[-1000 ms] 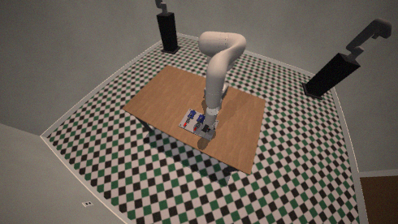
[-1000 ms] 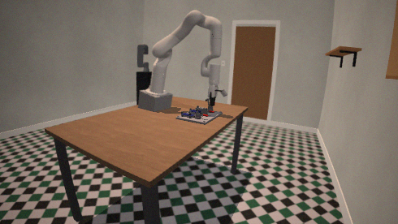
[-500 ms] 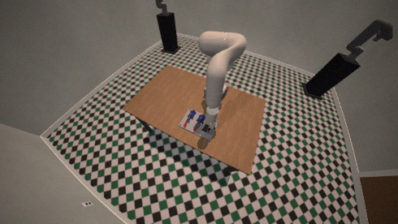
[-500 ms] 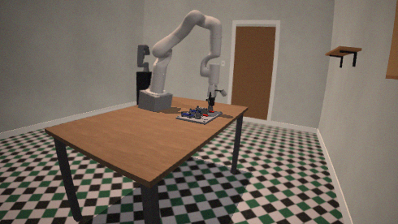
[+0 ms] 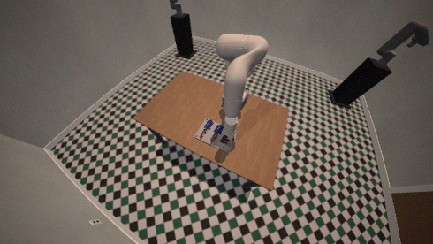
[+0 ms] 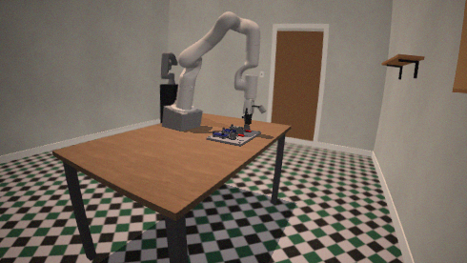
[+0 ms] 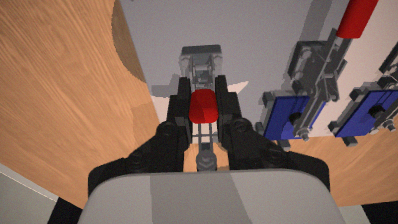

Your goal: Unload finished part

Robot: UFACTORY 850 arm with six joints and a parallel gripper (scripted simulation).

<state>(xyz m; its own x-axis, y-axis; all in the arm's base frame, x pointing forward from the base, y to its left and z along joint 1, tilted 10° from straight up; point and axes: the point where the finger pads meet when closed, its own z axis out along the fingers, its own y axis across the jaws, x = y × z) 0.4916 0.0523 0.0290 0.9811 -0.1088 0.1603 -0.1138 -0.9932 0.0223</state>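
Note:
The grey fixture plate point(image 5: 200, 133) point(image 6: 228, 140) point(image 7: 250, 30) lies on the wooden table point(image 5: 186, 102) point(image 6: 157, 162) near its edge. Two blue blanks point(image 7: 286, 116) point(image 7: 364, 113) sit in their nests under grey toggle clamps; in the top view they show as small blue spots point(image 5: 210, 124) point(image 5: 217, 129). The nearer blank's red clamp handle point(image 7: 356, 17) points away. My gripper point(image 7: 203, 91) point(image 5: 226, 134) point(image 6: 247, 127) stands upright over the third nest and is shut on that clamp's red handle point(image 7: 204, 111). My fingers and the clamp hide the slotted part.
The arm's base point(image 6: 181, 118) stands on the table's far side. Two black camera stands point(image 5: 183, 33) point(image 5: 360, 81) stand on the checkered floor. A brown door point(image 6: 297, 76) is behind the table. The table edge point(image 7: 30, 170) runs close by the fixture.

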